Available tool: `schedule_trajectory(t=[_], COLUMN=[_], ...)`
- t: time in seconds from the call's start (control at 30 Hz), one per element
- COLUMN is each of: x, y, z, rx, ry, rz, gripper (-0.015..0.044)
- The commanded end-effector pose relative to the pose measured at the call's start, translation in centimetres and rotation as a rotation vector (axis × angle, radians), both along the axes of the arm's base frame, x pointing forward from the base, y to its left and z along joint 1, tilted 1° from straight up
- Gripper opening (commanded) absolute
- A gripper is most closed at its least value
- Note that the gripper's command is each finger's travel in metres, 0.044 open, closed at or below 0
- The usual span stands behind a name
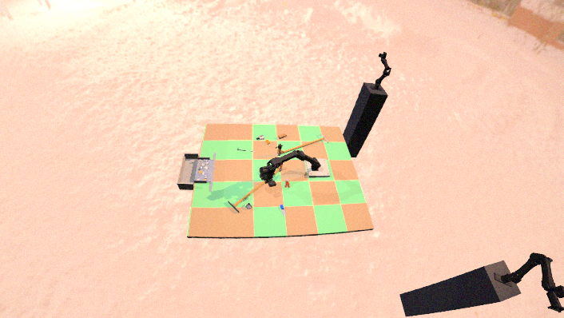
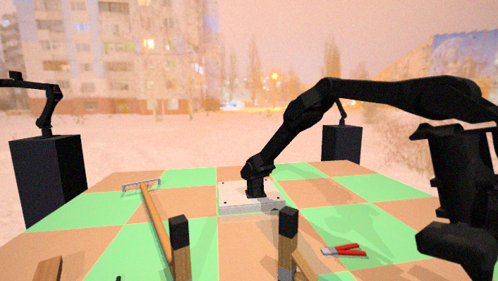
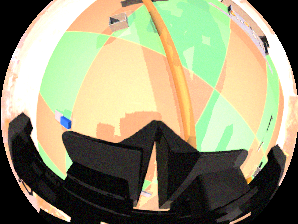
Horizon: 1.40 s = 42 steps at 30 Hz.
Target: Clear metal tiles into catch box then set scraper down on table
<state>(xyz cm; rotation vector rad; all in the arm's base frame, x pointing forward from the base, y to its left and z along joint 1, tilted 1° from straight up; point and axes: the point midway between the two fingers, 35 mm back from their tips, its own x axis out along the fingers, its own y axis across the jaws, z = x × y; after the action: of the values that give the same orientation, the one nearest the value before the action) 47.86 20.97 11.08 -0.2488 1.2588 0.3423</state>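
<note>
- Black robot gripper [image 1: 268,180] clenched tight, with nothing between the fingers.
- Long scraper with an orange stick and a dark flat blade [image 1: 249,194] lying on the green and brown checked table [image 1: 331,224], not held.
- In the wrist view, orange stick running just to one side of the shut fingertips, not between them.
- Gripper right over the near end of the stick, blade end far off toward the table's corner.
- Step in hand, most likely: getting hold of the scraper.
- To do it well: open the fingers wide first, line the gap up across the stick, go straight down, then squeeze.
- Better to grab well along the stick than at the very tip, so the long blade end does not droop.
- Small pale metal tiles [image 1: 203,167] bunched on the grey steel plate and catch box [image 1: 186,169] at the table's edge; too tiny to count, and hard to tell plate from box.
- One small grey bit [image 1: 248,206] beside the blade, maybe a stray tile.
- Counted: two long tools, the scraper and a wooden rake with metal teeth [image 2: 152,208].
- One pair of red pliers [image 2: 343,250], one small blue block [image 1: 282,207].
</note>
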Motion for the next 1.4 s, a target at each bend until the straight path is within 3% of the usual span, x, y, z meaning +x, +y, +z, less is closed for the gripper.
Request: schedule_trajectory(t=[0.0, 0.9, 1.37], x=[0.1, -0.2, 0.6], y=[0.0, -0.2, -0.9], z=[-1.2, -8.3, -8.3], rx=[-0.009, -0.031, -0.030], ry=[0.004, 0.042, 0.038], rz=[0.001, 0.014, 0.015], gripper=[0.0000, 0.0000, 0.0000])
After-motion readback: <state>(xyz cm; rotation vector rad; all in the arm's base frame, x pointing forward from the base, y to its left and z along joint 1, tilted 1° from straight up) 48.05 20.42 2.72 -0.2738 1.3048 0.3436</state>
